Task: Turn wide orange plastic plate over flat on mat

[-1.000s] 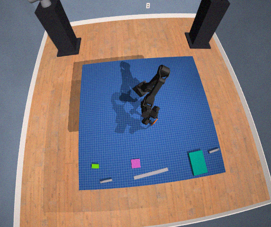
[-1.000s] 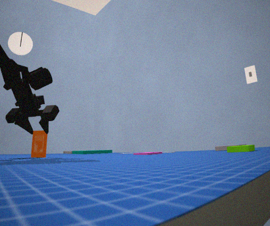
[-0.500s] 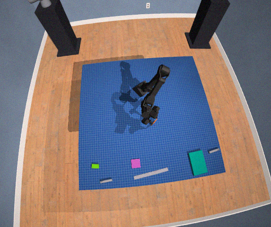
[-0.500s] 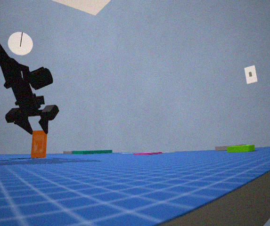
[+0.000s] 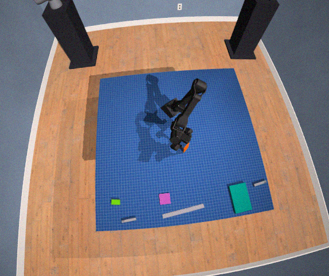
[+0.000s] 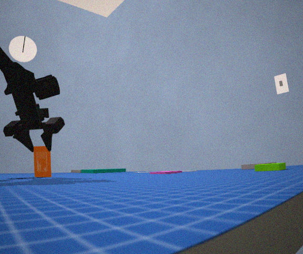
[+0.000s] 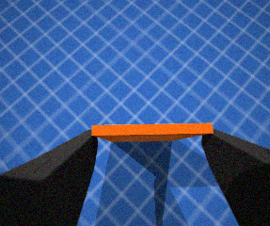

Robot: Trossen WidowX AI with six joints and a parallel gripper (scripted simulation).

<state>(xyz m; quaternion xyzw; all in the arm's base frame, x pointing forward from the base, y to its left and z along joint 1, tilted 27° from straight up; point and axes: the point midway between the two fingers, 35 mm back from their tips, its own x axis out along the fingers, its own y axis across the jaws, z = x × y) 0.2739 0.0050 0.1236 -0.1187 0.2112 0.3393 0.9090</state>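
The wide orange plastic plate (image 5: 186,146) (image 6: 42,162) (image 7: 151,130) stands upright on its lower edge on the blue grid mat (image 5: 123,118) (image 6: 146,205) (image 7: 125,56), near the mat's middle. My gripper (image 5: 180,147) (image 6: 39,148) (image 7: 150,136) reaches down from above, and its two fingers press against the plate's side edges near the top. In the wrist view I see only the plate's thin top edge, spanning from one fingertip to the other. The plate's faces are hidden there.
Along the mat's near edge lie a green block (image 5: 115,202) (image 6: 270,166), a pink square (image 5: 165,198) (image 6: 165,172), a teal plate (image 5: 240,198) (image 6: 102,170) and three grey bars (image 5: 183,210) (image 5: 128,219) (image 5: 259,183). Two black posts (image 5: 69,32) (image 5: 252,26) stand behind the mat.
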